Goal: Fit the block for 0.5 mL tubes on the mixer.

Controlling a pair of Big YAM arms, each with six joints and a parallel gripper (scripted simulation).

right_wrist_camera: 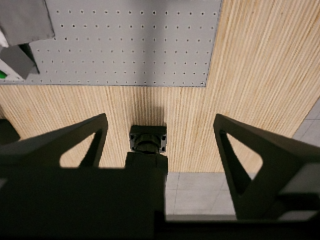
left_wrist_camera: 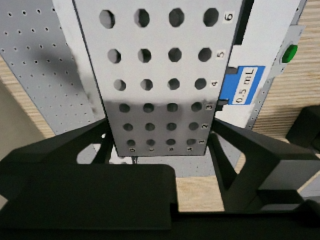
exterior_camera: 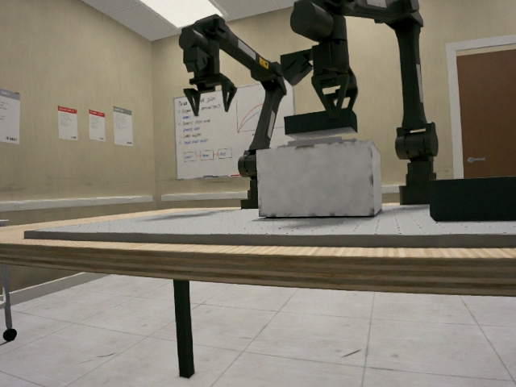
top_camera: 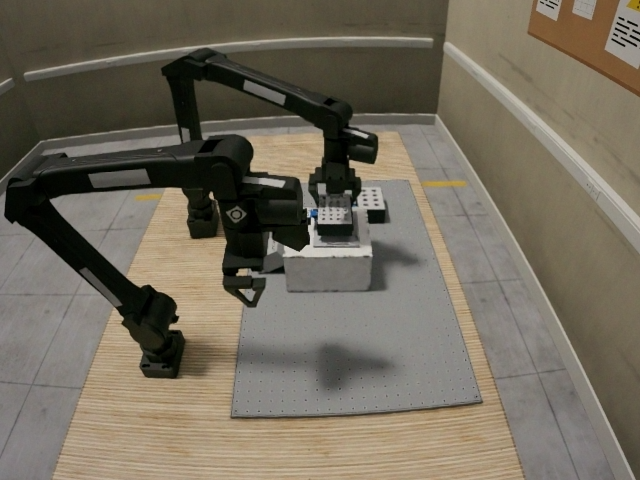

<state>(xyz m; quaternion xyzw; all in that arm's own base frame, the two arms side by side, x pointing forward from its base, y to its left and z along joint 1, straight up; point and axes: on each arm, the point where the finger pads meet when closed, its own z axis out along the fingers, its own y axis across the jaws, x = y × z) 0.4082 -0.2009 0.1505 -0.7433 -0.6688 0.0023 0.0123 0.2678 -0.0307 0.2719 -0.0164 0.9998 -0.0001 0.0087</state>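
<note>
The 0.5 mL block [top_camera: 334, 227] [exterior_camera: 310, 125] [left_wrist_camera: 159, 70] has a light top with rows of small holes, dark sides and a blue lever [left_wrist_camera: 245, 85] reading 0.5 mL. My left gripper [top_camera: 334, 196] [exterior_camera: 339, 113] [left_wrist_camera: 160, 120] is shut on its end, one finger on each long side. The block is over the plate [top_camera: 336, 242] of the white mixer [top_camera: 328, 271] [exterior_camera: 316, 181] [left_wrist_camera: 267, 30]; the exterior view shows a narrow gap beneath it. The lip and latch cannot be made out. My right gripper [exterior_camera: 211, 112] [right_wrist_camera: 160, 119] is open and empty, high up and away from the mixer.
The other block [top_camera: 373, 196] [exterior_camera: 471, 200], with larger holes, stands on the grey perforated mat [top_camera: 361, 320] beside the mixer; its label is not readable. A green button [left_wrist_camera: 290, 53] is on the mixer's control side. The right arm hangs near that side.
</note>
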